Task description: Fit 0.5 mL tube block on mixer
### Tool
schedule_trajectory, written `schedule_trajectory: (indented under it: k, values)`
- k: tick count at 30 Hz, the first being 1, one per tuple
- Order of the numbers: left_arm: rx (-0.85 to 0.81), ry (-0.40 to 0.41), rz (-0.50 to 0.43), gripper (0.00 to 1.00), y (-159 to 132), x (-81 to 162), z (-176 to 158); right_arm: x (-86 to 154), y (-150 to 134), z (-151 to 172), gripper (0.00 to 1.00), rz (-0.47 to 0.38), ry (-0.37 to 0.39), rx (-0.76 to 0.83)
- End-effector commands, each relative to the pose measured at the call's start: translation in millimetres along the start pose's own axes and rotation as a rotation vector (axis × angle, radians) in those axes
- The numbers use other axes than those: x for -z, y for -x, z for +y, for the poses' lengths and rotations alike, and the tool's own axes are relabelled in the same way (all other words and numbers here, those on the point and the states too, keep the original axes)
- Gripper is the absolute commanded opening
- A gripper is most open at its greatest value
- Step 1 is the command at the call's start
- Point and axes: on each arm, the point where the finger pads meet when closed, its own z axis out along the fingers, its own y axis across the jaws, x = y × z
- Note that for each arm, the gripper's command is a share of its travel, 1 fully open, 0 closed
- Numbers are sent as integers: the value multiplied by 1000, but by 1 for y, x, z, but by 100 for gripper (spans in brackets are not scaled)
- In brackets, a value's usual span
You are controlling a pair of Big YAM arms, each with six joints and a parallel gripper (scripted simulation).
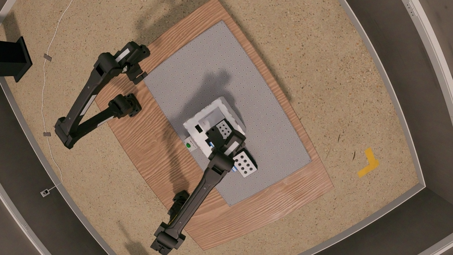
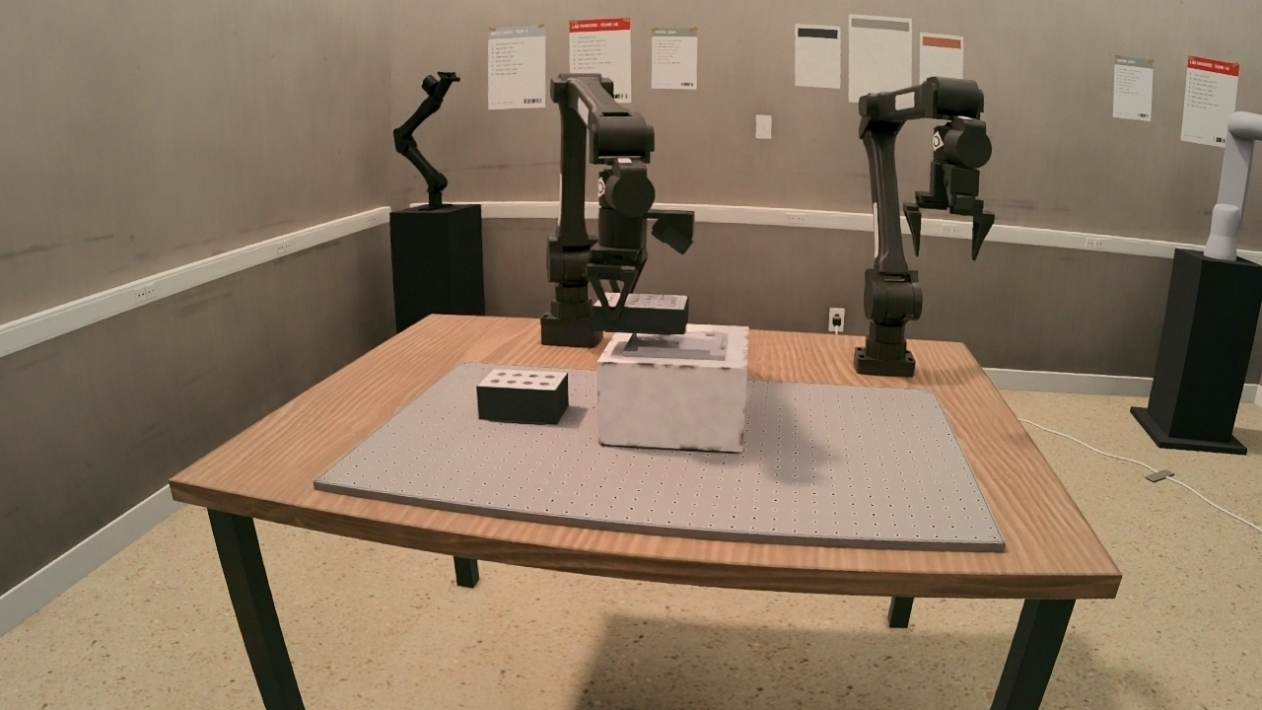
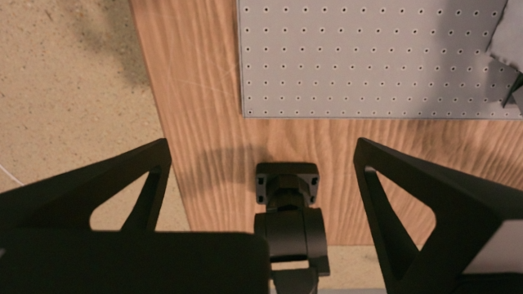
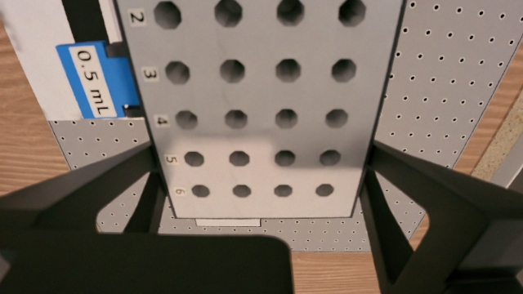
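Blue lever (image 4: 98, 79): "0.5 mL", in black on a white label.
Block top (image 4: 261, 135): the numbers 2, 3, 4, 5 and 6, each on a small pale tag beside a row of holes along the lever side.
Wall posters (image 2: 599, 57) (image 2: 1211, 97): red headings and smaller lines, too small to read surely.
Second block's blue label (image 1: 234, 168): print too small to read.
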Motion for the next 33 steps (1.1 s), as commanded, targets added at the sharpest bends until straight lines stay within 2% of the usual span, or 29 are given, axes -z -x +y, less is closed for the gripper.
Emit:
schedule_trajectory:
  k: [1,4,9,11,20,27,30,33]
  values:
    - [0,2,-21,100,-1,3,-1,49,-4,-3,0,-34,-84,-42]
    - [0,2,-22,100,-1,3,-1,53,1,-3,0,-40,-94,-50]
    - [0,5,-42,100,3,11,0,65,34,-1,0,-65,-129,-25]
    - [0,7,-50,100,5,14,0,63,44,-1,0,-67,-129,-18]
    - [1,10,-71,100,9,23,1,54,43,-10,0,-51,-120,-50]
    - [1,11,-78,100,10,26,1,46,83,5,0,-54,-81,-17]
    - [1,11,-79,100,10,26,1,44,83,5,0,-53,-81,-13]
    - [1,12,-82,100,11,27,1,49,67,-6,0,-54,-104,-29]
